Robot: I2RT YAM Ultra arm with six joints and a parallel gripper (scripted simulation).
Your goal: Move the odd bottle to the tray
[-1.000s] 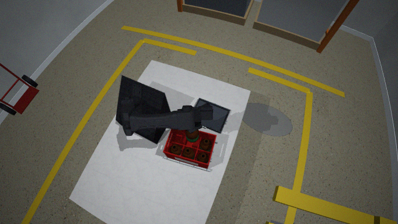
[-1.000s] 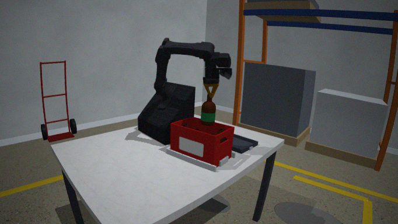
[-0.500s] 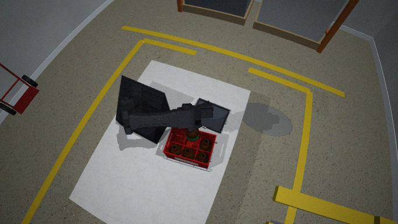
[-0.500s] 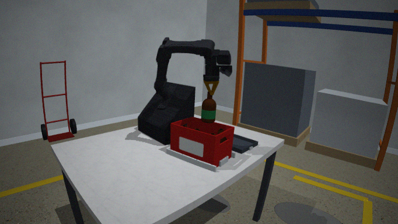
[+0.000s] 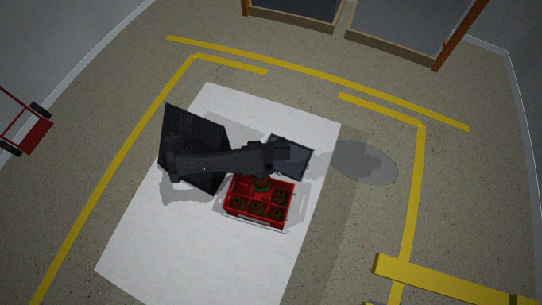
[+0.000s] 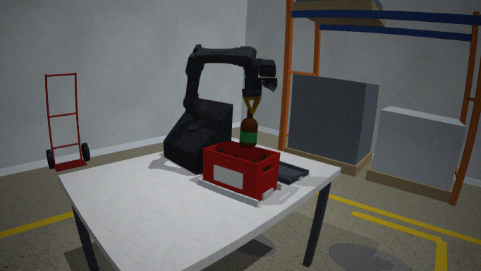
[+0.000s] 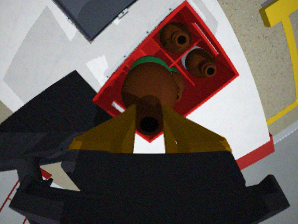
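Above the red crate [image 5: 254, 218] [image 6: 230, 176] [image 7: 214, 90], fingers [image 5: 260, 171] [image 6: 251, 112] gripping a bottle [image 5: 261, 183] [image 6: 248, 132] [image 7: 150, 87], its green label whole only in exterior view

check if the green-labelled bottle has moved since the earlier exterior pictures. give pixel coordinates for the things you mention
Yes, up: the green-labelled bottle [image 5: 261, 183] [image 6: 248, 132] [image 7: 150, 85] hangs higher above the rim of the red crate [image 5: 254, 218] [image 6: 229, 160] [image 7: 212, 92].
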